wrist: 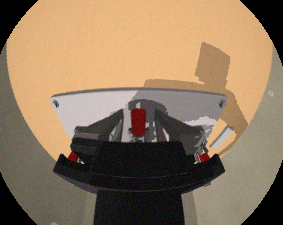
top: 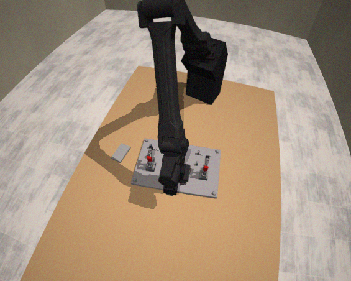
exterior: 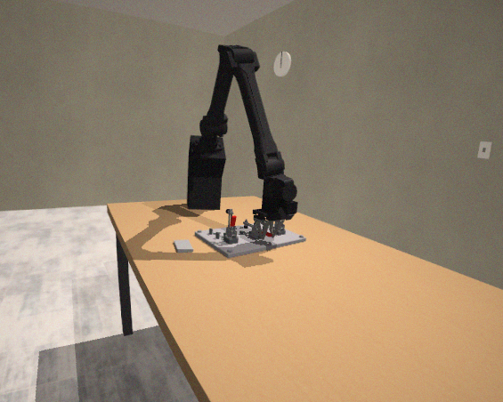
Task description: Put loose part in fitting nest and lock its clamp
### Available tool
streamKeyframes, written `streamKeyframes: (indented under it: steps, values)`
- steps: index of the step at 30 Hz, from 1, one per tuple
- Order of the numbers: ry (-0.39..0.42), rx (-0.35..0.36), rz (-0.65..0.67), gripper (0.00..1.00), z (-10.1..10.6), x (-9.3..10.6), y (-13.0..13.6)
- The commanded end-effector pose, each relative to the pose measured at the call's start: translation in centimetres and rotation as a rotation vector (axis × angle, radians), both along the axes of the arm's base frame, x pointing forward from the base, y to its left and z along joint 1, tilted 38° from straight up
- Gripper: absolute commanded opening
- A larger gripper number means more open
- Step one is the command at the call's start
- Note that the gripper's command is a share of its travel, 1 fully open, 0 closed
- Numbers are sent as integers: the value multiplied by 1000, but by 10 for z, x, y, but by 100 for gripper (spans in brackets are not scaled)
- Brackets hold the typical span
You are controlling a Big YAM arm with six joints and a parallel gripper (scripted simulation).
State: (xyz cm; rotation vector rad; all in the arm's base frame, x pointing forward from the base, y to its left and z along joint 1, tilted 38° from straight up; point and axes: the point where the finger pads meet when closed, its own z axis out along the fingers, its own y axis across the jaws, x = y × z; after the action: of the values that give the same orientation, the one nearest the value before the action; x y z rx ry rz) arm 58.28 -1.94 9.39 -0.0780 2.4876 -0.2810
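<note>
The loose part [top: 121,152] is a flat grey plate lying on the table left of the fixture, and it also shows in the exterior view [exterior: 183,245]. The grey fixture plate carries a left clamp with a red handle [top: 149,158] and a right clamp with a red handle [top: 205,168]. My gripper [top: 171,186] [exterior: 265,228] hangs low over the front middle of the fixture. Its fingers stand partly open and hold nothing. In the wrist view a red handle [wrist: 137,119] of a middle clamp stands just ahead between the fingers. The arm hides the middle nest in the top view.
The arm's black base [top: 205,78] stands at the far end of the tan table. The fixture's pads and blocks [exterior: 214,232] stick up from the plate. The table's left edge [exterior: 130,267] is near the loose part.
</note>
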Motion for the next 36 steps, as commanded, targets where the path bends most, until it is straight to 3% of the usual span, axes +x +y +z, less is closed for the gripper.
streamKeyframes:
  steps: [1, 36]
  values:
    - [15, -4, 3, 45, -14, -3, -3]
    - [15, -4, 3, 45, -18, -6, -3]
